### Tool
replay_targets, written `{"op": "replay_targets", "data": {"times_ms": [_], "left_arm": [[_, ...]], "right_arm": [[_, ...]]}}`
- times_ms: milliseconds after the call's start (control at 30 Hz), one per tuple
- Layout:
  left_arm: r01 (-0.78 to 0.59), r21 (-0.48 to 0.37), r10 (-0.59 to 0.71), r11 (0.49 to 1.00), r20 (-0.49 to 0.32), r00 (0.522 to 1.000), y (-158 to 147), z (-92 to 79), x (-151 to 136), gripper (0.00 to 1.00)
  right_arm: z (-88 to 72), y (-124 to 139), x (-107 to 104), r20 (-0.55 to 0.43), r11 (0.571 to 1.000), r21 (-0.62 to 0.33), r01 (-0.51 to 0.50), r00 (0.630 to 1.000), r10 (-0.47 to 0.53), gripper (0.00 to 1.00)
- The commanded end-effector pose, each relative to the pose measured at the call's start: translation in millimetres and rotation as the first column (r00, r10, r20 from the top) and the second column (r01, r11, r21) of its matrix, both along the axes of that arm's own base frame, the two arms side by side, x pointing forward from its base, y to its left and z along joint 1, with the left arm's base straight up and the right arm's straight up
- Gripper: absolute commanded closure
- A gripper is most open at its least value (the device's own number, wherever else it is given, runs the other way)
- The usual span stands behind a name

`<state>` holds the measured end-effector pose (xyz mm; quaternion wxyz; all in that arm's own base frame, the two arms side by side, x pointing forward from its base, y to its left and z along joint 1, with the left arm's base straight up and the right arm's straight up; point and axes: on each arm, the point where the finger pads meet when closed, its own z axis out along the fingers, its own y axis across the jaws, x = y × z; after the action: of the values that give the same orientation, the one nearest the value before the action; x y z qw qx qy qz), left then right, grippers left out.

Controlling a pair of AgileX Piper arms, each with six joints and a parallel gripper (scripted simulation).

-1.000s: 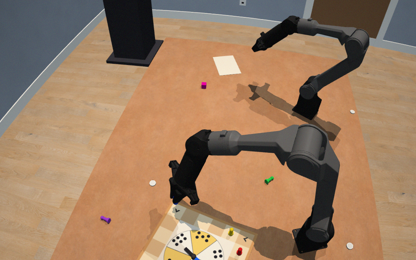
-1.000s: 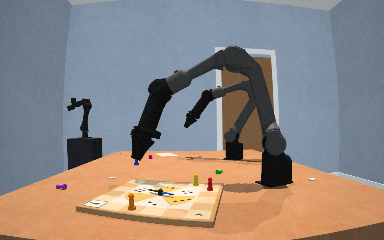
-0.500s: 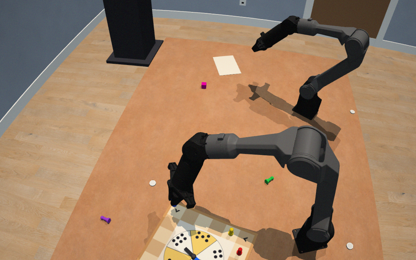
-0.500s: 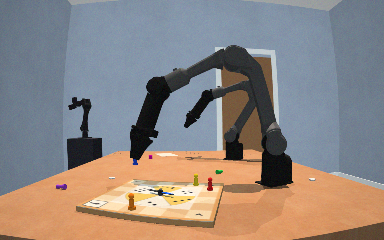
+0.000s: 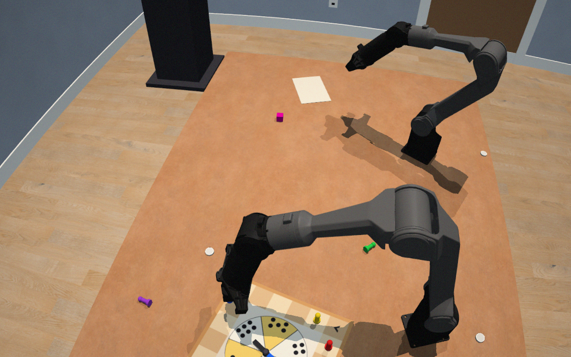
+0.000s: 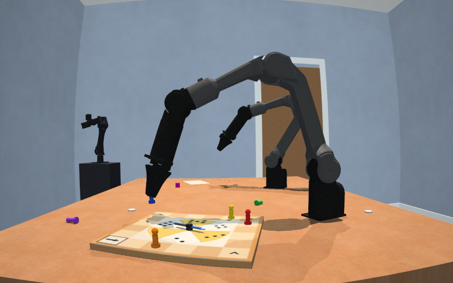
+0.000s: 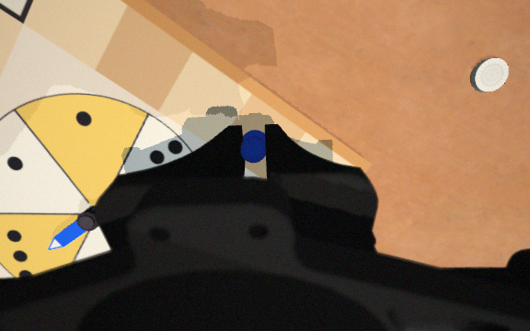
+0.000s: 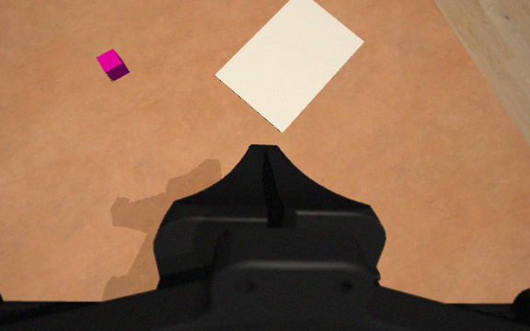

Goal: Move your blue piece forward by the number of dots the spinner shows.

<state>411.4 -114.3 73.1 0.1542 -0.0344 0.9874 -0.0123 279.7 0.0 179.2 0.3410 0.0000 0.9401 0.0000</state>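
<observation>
While the left gripper (image 5: 233, 306) (image 6: 151, 195) (image 7: 254, 143) pinches the blue piece (image 5: 229, 302) (image 6: 151, 200) (image 7: 253, 146) above the board (image 5: 274, 298) (image 6: 172, 257) (image 7: 187, 51), its wrist view puts the spinner (image 5: 266, 354) (image 6: 189, 226) (image 7: 86, 222) at eight o'clock, blue tip over three dots. The right gripper's (image 5: 349, 67) (image 6: 219, 149) (image 8: 263, 147) jaws are pressed together; its wrist view has the magenta cube (image 5: 279, 117) (image 6: 177, 185) (image 8: 112, 64) at ten o'clock.

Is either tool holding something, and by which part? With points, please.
The left tool (image 5: 235, 306) (image 6: 151, 195) (image 7: 254, 143) grips the blue piece (image 6: 151, 201) (image 7: 253, 146) by its upper part, base showing below; the right tool (image 5: 349, 67) (image 6: 219, 149) (image 8: 262, 163) holds nothing.

steeply down from high up in top, low across tabletop toward door in exterior, close-in down from each wrist, board (image 5: 211, 326) (image 6: 172, 256) (image 7: 122, 55) shared by top and left wrist
</observation>
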Motion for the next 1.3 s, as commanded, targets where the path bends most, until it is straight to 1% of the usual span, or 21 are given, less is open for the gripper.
{"op": "replay_targets", "data": {"times_ms": [0,67,100,133,233,300,333,433,533,567,600,633,833,900,1000,1067,1267], "left_arm": [[0.074,-0.001,-0.074,0.997,-0.001,0.997,7,-2.1,6,1.00],[0.096,-0.011,-0.096,0.995,0.002,0.995,14,-3.5,10,1.00],[0.073,-0.027,-0.073,0.997,0.004,0.997,17,-4.1,12,1.00],[0.150,-0.010,-0.150,0.989,0.009,0.989,20,-4.9,15,1.00],[0.206,-0.013,-0.205,0.979,0.023,0.978,31,-6.4,22,1.00],[0.181,-0.036,-0.180,0.983,0.032,0.983,39,-7.2,26,1.00],[0.259,-0.014,-0.258,0.966,0.041,0.965,43,-7.7,28,1.00],[0.276,-0.013,-0.275,0.961,0.048,0.960,47,-8.0,31,1.00],[0.321,-0.007,-0.320,0.947,0.071,0.945,59,-8.7,38,1.00],[0.301,-0.020,-0.299,0.953,0.078,0.951,63,-8.8,40,1.00],[0.354,0.000,-0.353,0.935,0.086,0.932,66,-9.0,41,1.00],[0.364,0.003,-0.363,0.931,0.091,0.927,69,-9.0,43,1.00],[0.375,0.006,-0.374,0.927,0.096,0.922,74,-10.0,44,1.00],[0.379,0.005,-0.378,0.925,0.092,0.921,73,-16.1,43,1.00],[0.378,0.006,-0.377,0.926,0.095,0.921,73,-14.8,43,1.00],[0.378,0.006,-0.377,0.926,0.093,0.922,73,-19.8,43,1.00],[0.379,0.009,-0.379,0.925,0.093,0.921,73,-27.1,43,1.00]], "right_arm": [[0.4,0,0,0.001,1.000,0.000,0.000,1.000,0.000,1.00],[0.4,0,0,0.001,1.000,0.000,0.000,1.000,0.000,1.00],[0.4,0,0,0.001,1.000,0.000,0.000,1.000,0.000,1.00],[0.4,0,0,0.001,1.000,0.000,0.000,1.000,0.000,1.00],[0.4,0,0,0.001,1.000,0.000,0.000,1.000,0.000,1.00],[0.4,0,0,0.001,1.000,0.000,0.000,1.000,0.000,1.00],[0.4,0,0,0.001,1.000,0.000,0.000,1.000,0.000,1.00],[0.4,0,0,0.001,1.000,0.000,0.000,1.000,0.000,1.00],[0.4,0,0,0.001,1.000,0.000,0.000,1.000,0.000,1.00],[0.4,0,0,0.001,1.000,0.000,0.000,1.000,0.000,1.00],[0.4,0,0,0.001,1.000,0.000,0.000,1.000,0.000,1.00],[0.4,0,0,0.001,1.000,0.000,0.000,1.000,0.000,1.00],[0.4,0,0,0.001,1.000,0.000,0.000,1.000,0.000,1.00],[0.4,0,0,0.001,1.000,0.000,0.000,1.000,0.000,1.00],[0.4,0,0,0.001,1.000,0.000,0.000,1.000,0.000,1.00],[0.4,0,0,0.001,1.000,0.000,0.000,1.000,0.000,1.00],[0.4,0,0,0.001,1.000,0.000,0.000,1.000,0.000,1.00]]}}
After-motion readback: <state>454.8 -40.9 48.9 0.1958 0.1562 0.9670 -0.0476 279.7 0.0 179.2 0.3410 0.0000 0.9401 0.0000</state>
